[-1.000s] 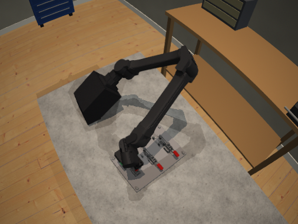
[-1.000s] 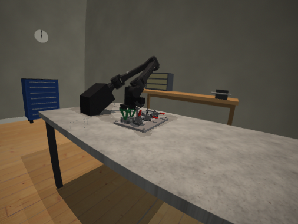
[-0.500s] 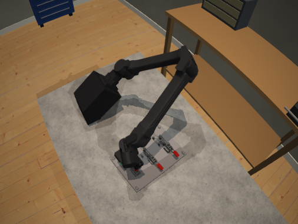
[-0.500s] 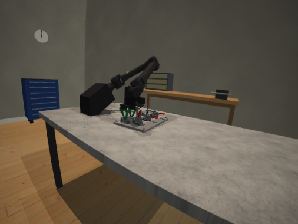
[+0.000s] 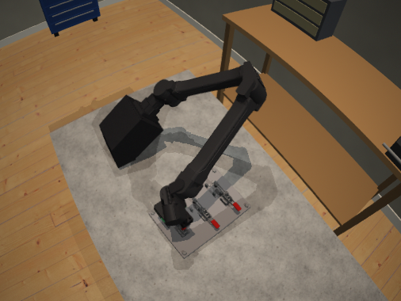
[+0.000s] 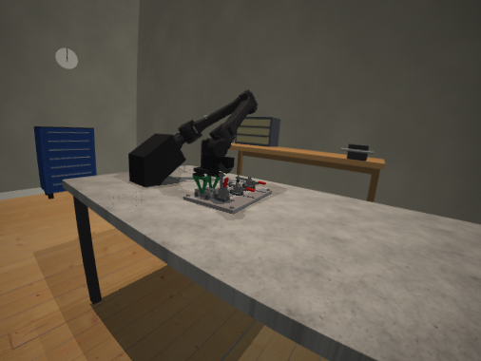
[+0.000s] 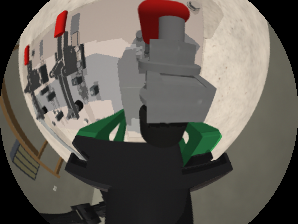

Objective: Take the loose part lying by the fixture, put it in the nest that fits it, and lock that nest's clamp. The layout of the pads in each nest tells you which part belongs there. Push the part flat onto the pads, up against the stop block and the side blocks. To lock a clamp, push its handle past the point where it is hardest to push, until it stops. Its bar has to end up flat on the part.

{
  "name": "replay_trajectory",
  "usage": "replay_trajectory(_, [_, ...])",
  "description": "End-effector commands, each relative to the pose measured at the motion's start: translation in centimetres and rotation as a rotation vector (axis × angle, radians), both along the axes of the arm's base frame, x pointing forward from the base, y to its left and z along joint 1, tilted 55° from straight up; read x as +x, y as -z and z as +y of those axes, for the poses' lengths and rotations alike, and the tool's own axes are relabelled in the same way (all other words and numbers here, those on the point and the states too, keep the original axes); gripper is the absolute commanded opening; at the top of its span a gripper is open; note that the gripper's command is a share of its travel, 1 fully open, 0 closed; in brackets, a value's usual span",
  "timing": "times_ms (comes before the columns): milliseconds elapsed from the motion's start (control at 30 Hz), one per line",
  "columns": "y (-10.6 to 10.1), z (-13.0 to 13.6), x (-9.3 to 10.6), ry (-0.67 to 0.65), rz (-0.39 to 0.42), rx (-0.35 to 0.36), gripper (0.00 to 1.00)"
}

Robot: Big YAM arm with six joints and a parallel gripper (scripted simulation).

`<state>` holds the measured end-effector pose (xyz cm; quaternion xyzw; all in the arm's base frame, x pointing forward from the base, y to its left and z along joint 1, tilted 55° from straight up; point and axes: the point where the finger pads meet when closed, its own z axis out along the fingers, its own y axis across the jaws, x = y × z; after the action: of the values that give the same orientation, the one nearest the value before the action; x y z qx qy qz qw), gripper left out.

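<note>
the top view looks steeply down from high above the gripper (image 5: 174, 215), far enough back to frame the whole arm (image 5: 215, 139), its base and the fixture plate (image 5: 190, 247) under the gripper. the exterior view sits low, near table height, well away from the gripper (image 6: 207, 182), facing it across the table (image 6: 333, 247). the wrist view rides just behind the gripper (image 7: 166, 137), very close, looking along its fingers at the plate (image 7: 100, 76). all 3 views share the gripper and the plate.
</note>
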<state>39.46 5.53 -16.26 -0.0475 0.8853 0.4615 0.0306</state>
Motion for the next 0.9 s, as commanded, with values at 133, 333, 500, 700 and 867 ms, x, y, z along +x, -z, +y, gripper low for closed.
replay_trajectory(133, [0.28, -0.56, -0.25, 0.020, 0.007, 0.004, 0.00])
replay_trajectory(333, [0.28, -0.56, -0.25, 0.018, 0.003, 0.003, 0.00])
replay_trajectory(500, [0.28, -0.56, -0.25, 0.014, -0.002, 0.003, 0.00])
replay_trajectory(700, [0.37, -0.47, -0.22, 0.013, -0.001, 0.003, 0.00])
replay_trajectory(867, [0.51, 0.12, 0.10, 0.006, 0.002, 0.002, 0.00])
